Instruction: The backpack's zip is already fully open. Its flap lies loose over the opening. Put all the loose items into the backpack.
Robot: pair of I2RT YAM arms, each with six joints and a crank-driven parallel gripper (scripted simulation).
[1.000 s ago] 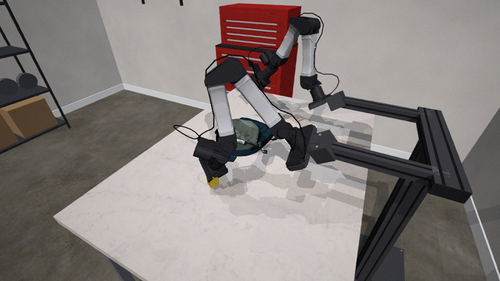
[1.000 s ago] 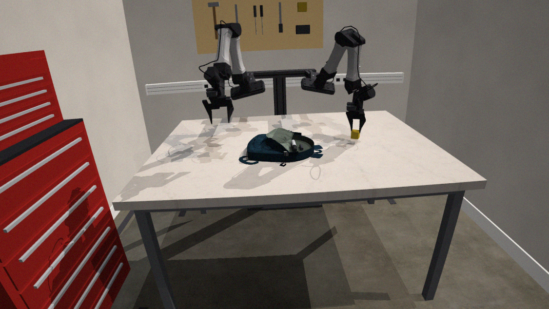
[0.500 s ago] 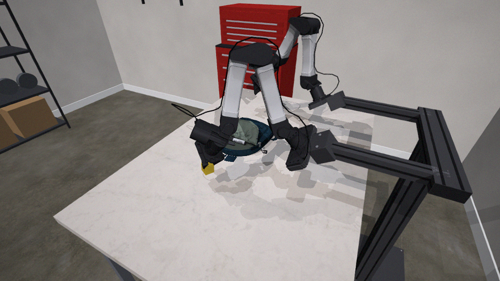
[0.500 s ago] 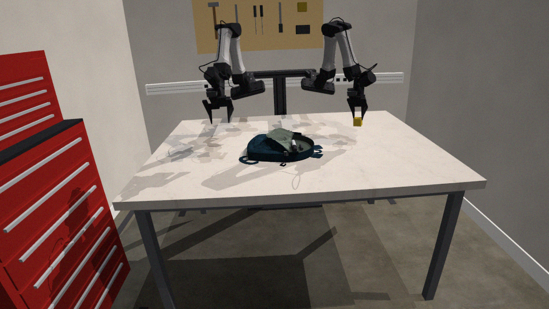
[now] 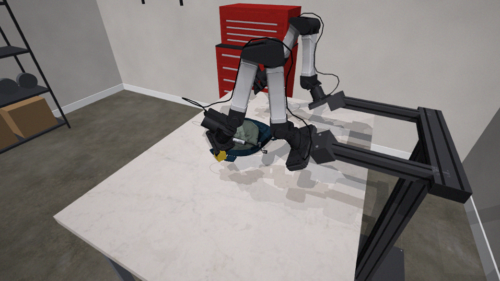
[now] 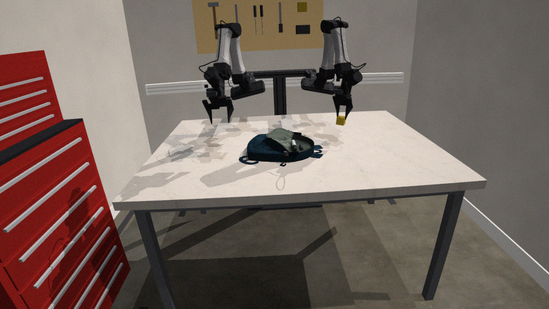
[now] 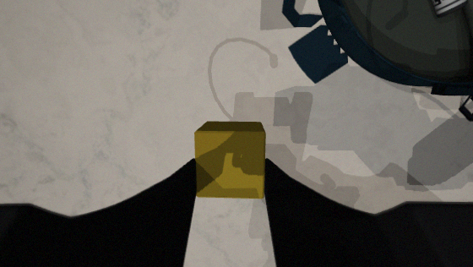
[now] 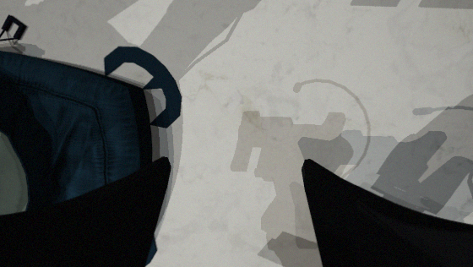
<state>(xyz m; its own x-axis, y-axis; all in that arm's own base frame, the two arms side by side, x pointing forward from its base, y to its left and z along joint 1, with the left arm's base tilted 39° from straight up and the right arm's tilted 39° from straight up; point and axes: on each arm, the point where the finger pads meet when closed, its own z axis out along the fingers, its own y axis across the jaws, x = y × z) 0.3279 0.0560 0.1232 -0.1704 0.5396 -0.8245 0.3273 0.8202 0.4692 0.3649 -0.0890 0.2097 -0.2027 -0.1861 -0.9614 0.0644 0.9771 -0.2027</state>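
Yellow block (image 5: 219,155) (image 6: 340,120) (image 7: 230,162) — pinched between the left hand's (image 5: 215,148) (image 6: 343,116) (image 7: 231,160) 2 fingertips — sits above the tabletop (image 5: 195,217) (image 6: 364,161) (image 7: 106,84).

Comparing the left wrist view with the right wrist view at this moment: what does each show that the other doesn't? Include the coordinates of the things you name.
Left wrist only: a yellow cube (image 5: 219,155) (image 6: 340,121) (image 7: 230,162) held in the left gripper (image 5: 218,150) (image 6: 342,117) (image 7: 231,162).

Right wrist only: the backpack's curved loop (image 8: 169,99) and the open right gripper (image 6: 221,122) (image 8: 236,161).

Both: part of the blue backpack (image 5: 261,129) (image 6: 257,147) (image 7: 380,69) (image 8: 122,139) and shadows on the pale tabletop (image 5: 153,219) (image 6: 383,153) (image 7: 84,63) (image 8: 220,211).
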